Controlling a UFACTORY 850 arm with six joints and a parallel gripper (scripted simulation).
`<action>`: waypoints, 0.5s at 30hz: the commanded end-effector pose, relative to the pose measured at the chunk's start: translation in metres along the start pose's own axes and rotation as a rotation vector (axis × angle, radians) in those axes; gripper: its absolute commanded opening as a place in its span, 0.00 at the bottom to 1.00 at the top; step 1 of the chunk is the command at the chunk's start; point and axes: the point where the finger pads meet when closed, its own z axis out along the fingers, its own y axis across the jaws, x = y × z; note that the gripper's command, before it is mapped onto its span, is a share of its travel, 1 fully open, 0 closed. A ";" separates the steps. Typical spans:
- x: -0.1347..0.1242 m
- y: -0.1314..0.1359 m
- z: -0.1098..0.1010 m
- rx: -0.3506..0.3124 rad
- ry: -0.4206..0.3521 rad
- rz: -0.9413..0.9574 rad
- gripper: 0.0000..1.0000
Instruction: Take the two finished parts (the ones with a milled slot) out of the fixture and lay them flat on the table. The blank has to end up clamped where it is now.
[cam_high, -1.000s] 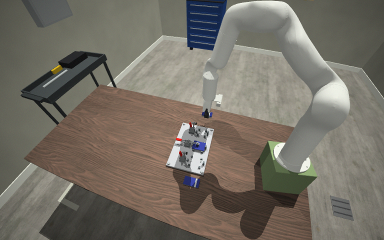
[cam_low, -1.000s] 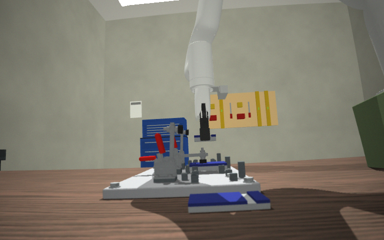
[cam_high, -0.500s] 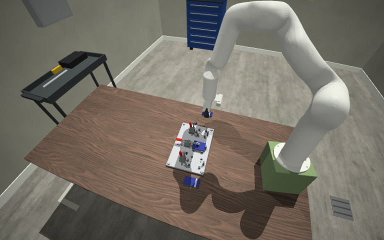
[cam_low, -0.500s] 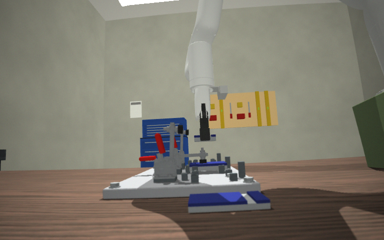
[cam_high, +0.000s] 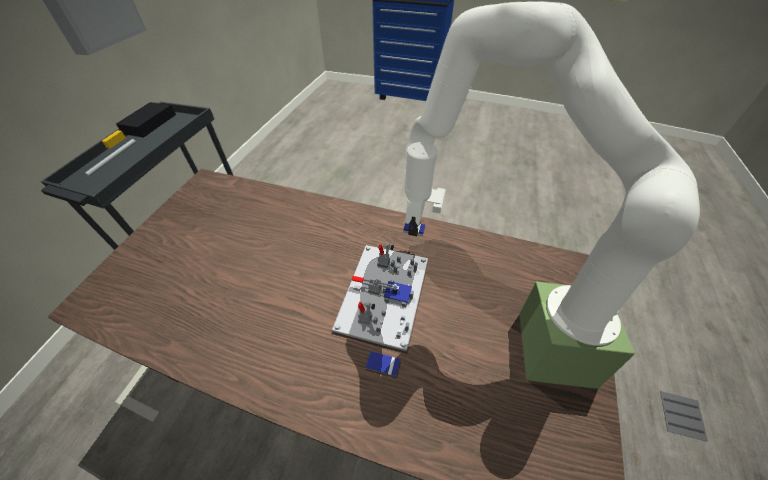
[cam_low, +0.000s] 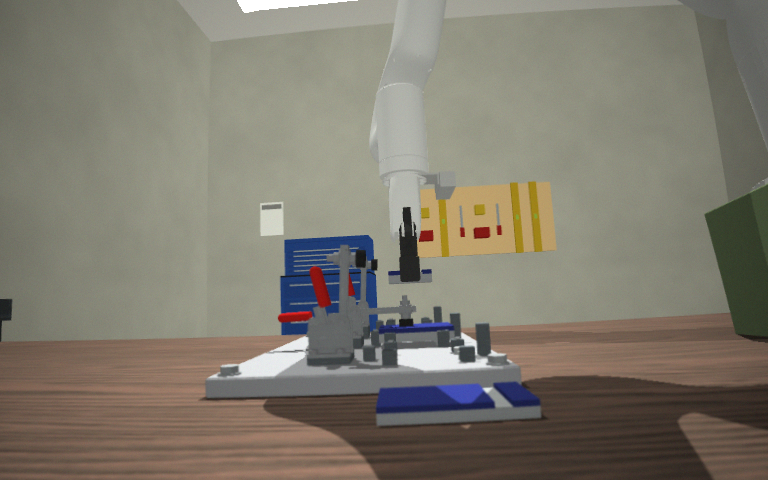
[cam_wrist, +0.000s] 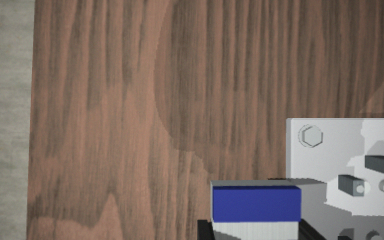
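My gripper (cam_high: 414, 229) is shut on a blue-topped part (cam_low: 421, 276) and holds it in the air just past the far end of the fixture plate (cam_high: 380, 297). The held part also shows at the bottom of the wrist view (cam_wrist: 256, 205), above the table next to the plate's corner (cam_wrist: 335, 150). A blue part (cam_high: 398, 292) sits in the middle station under a lowered clamp with a red handle (cam_high: 357, 278). The two end clamps (cam_high: 381, 249) (cam_high: 361, 307) stand with red handles up. A slotted blue part (cam_high: 383, 363) (cam_low: 457, 403) lies flat on the table by the plate's near end.
The arm's green base block (cam_high: 572, 339) stands at the table's right. A dark side table (cam_high: 127, 151) with a black box and a yellow item stands off the far left corner. A blue drawer cabinet (cam_high: 411, 48) stands at the back wall.
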 end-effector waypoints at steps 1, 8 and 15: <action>-0.001 0.000 0.001 0.001 -0.002 0.000 0.00; -0.001 0.000 0.007 0.001 -0.002 0.000 0.00; -0.001 -0.001 0.021 0.001 -0.002 0.000 0.00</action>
